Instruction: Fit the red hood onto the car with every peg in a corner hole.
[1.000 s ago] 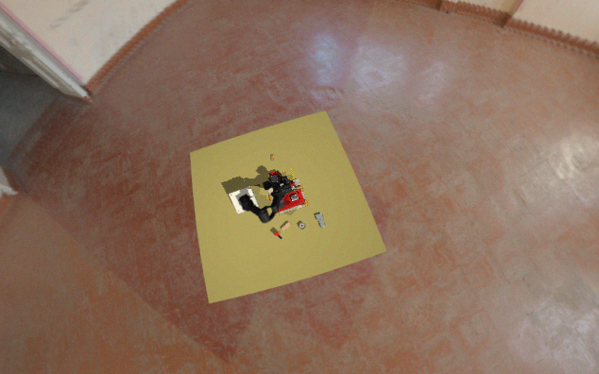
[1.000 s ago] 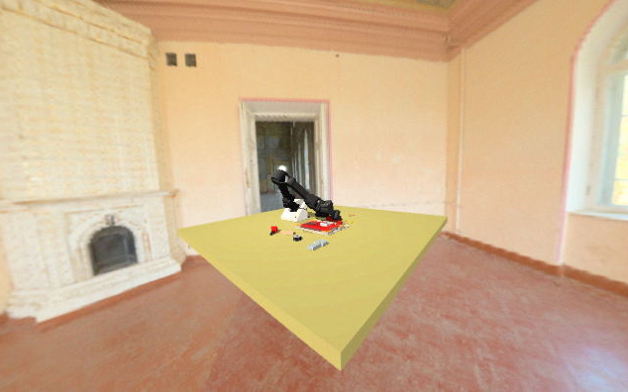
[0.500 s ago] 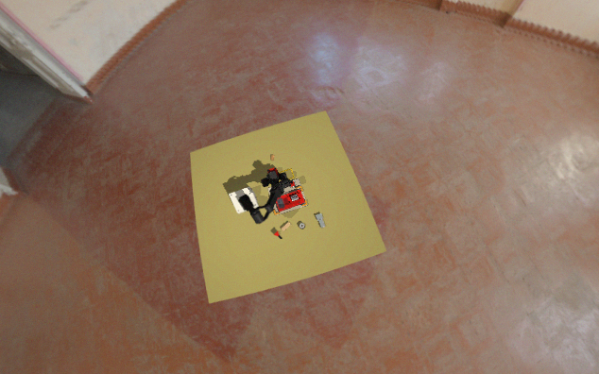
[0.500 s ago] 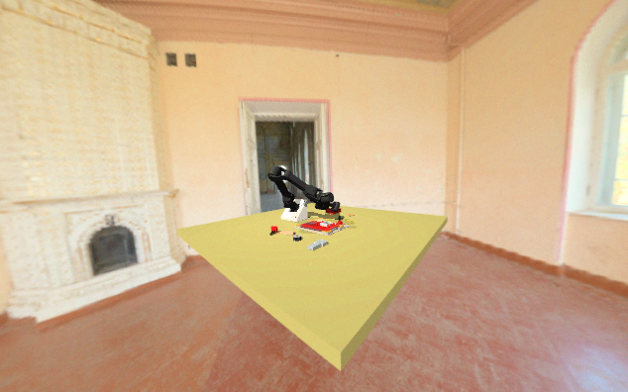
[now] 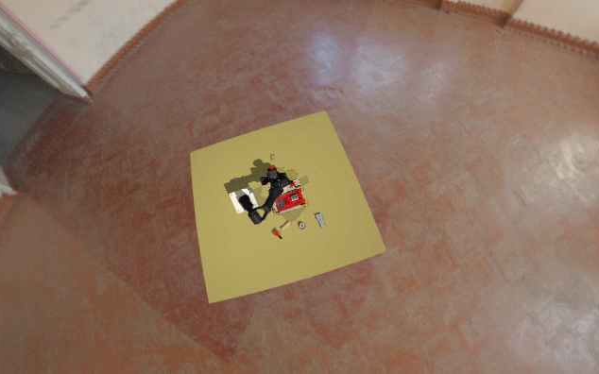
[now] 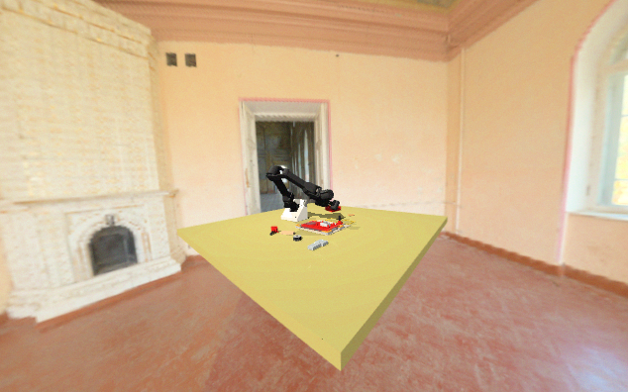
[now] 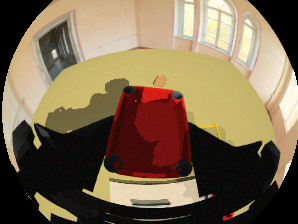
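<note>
Hood [image 7: 152,132] lies straight ahead of the wrist camera, its long axis running away from the lens, dark corner holes at all four bosses. Gripper [image 7: 149,183] straddles it, fingers on either flank, fairly wide apart yet clamped on the red shell. In the top view the hood [image 5: 272,169] is held beside the chassis [image 5: 290,200], on its far side (how high off the table, I cannot tell). Judging by that, the coming move is a carry across to the pegs.

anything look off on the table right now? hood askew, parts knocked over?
Nothing stands out. The end effector is shut on the red hood, which sits square between the fingers. The loose parts lie apart from it.
</note>
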Available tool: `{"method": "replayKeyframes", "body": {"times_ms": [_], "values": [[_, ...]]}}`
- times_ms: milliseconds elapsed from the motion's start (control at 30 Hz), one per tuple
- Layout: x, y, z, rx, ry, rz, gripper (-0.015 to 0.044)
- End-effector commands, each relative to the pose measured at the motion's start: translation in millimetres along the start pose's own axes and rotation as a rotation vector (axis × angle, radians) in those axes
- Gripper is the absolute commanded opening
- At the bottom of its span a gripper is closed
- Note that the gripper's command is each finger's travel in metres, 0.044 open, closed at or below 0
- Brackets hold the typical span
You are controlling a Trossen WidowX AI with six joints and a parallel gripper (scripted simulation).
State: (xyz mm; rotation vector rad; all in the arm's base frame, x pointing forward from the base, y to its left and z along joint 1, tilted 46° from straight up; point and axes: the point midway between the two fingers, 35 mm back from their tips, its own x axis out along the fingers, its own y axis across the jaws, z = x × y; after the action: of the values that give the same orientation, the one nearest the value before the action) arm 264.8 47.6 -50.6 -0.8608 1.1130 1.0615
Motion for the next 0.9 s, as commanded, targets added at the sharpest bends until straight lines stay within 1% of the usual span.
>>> {"method": "replayKeyframes", "body": {"times_ms": [0, 867], "values": [[-0.3, -0.8, 0.2, 0.077, -0.002, -0.005, 0.0], [0.3, -0.6, -0.2, 0.773, -0.003, -0.004, 0.0]]}}
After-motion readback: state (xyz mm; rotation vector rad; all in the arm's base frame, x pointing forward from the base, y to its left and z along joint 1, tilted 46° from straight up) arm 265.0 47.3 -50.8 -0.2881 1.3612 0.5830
